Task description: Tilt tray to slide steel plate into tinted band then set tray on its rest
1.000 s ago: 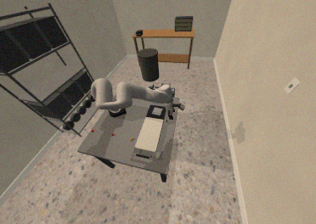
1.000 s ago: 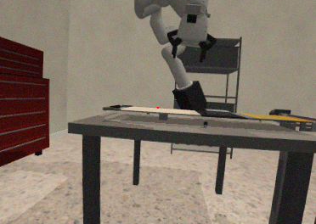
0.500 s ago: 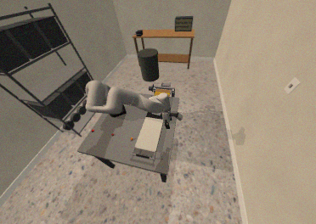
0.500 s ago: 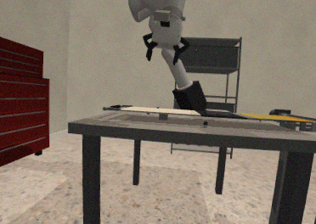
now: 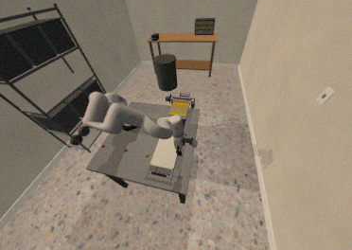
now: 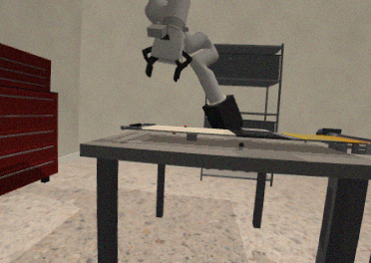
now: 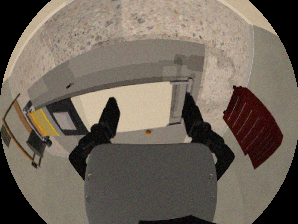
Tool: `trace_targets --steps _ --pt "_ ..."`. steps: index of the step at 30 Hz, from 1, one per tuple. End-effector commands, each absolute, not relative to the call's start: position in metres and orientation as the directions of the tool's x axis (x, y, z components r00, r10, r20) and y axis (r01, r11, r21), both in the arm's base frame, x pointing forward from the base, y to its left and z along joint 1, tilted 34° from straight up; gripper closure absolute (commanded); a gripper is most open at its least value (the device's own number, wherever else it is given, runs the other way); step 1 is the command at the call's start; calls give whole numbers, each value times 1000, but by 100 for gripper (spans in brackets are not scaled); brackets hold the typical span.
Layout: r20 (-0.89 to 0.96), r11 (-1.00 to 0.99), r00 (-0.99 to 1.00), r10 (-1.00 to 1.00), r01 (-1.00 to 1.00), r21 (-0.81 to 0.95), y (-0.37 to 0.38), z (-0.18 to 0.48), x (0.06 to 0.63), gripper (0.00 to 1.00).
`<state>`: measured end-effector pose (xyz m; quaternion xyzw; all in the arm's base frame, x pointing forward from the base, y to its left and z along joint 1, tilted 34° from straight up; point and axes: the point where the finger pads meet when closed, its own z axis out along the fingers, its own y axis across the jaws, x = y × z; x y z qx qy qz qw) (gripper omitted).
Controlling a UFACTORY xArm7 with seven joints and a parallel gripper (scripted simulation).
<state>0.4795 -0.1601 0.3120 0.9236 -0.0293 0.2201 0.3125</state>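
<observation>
Clearance, taken from the tray [image 5: 164, 155] on the grey table [image 5: 114, 162]:
- Above the tray: open air; gripper [image 6: 163, 70] hangs high over it with fingers spread wide (nothing between them).
- Beside the tray, on the arm's side: three small markers [image 5: 125, 150] on the table top, low, well apart.
- At the tray's far end: a yellow band [image 5: 180, 108], then dark fittings [image 5: 182, 97], shape unclear.
- Beyond that end: a dark bin [image 5: 165, 72] on the floor.

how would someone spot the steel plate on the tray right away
Find the grey table in the middle of the room, with the long pale tray along its right edge. The steel plate is the small grey square on the bed beside the yellow band.
</observation>
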Motion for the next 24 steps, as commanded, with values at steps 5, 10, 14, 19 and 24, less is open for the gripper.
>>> trace_targets --steps 5,10,14,19,24 --pt "392 -818 918 52 -186 545 -224 318 436 0" --pt "376 -828 926 42 -178 531 -251 317 413 0" --pt "370 -833 928 38 -175 524 -260 315 404 0" --pt "345 -863 938 29 -151 482 -302 303 355 0" --pt "337 -880 941 30 -135 456 -318 294 331 0"
